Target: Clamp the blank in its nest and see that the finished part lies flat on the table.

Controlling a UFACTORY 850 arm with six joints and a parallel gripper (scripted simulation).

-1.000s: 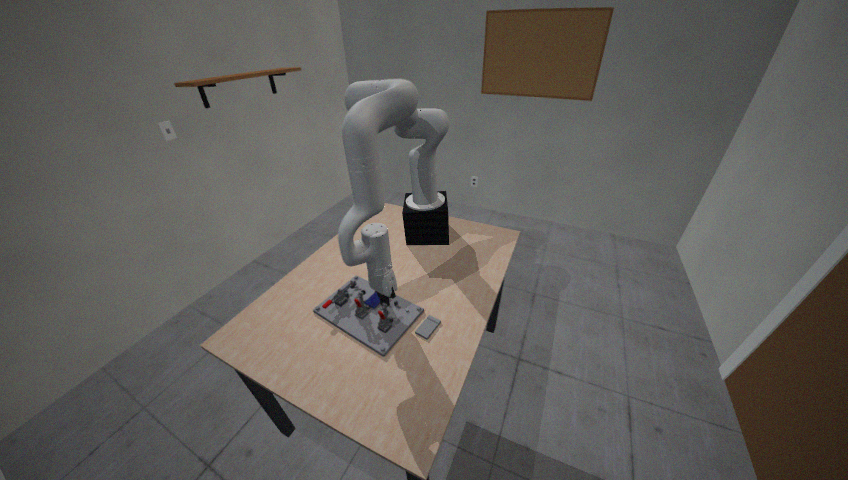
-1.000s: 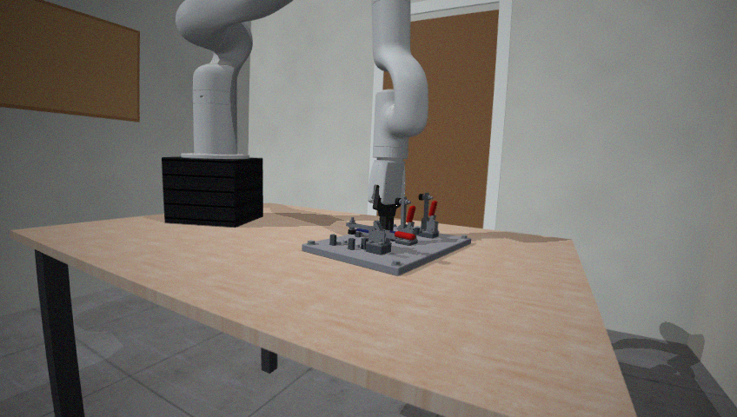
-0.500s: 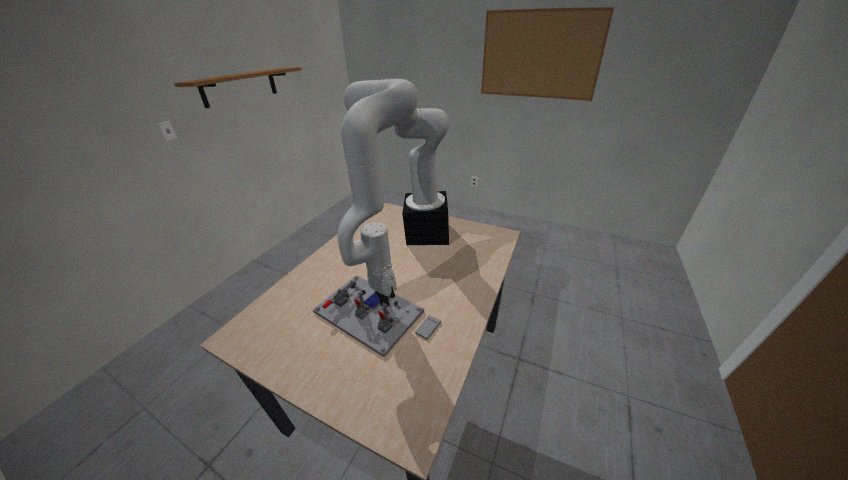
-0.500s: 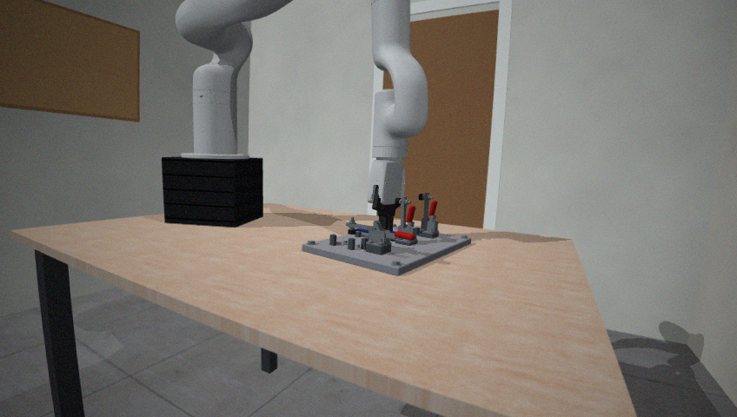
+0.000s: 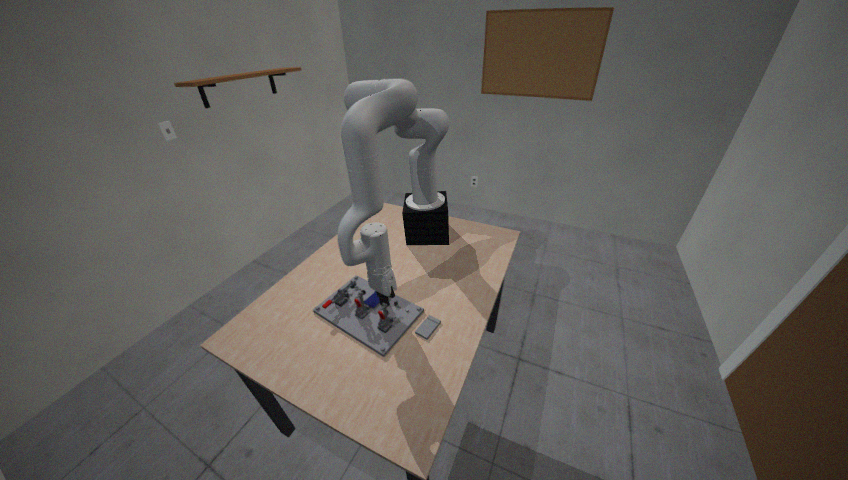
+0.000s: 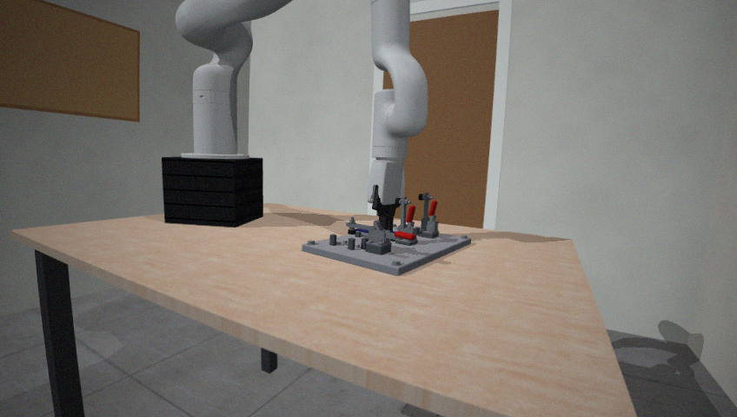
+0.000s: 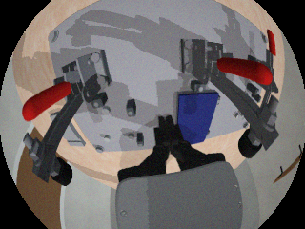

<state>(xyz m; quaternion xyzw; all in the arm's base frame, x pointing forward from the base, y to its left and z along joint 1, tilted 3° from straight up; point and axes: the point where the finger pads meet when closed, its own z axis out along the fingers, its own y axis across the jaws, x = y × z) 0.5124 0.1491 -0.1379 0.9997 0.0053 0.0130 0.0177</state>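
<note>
The blue blank [image 5: 371, 299] [image 7: 196, 114] lies on the grey fixture plate [image 5: 357, 334] [image 6: 419, 254] [image 7: 147, 38] near its back edge; in the exterior view only a thin blue edge [image 6: 361, 230] shows. My gripper [image 5: 386, 295] [image 6: 385, 222] [image 7: 164, 123] is shut and empty, with its tips low over the plate right beside the blank. The grey finished part [image 5: 427, 327] lies flat on the table right of the plate. Of the three red clamp handles, one [image 6: 404, 235] [image 7: 46, 101] lies low and two [image 6: 410, 213] [image 6: 432, 208] stand up. I cannot tell whether any clamp is locked.
The arm's black base block [image 5: 426, 224] [image 6: 211, 191] stands at the table's back. Small grey posts and blocks [image 6: 333, 239] stick up from the plate around the nests.
</note>
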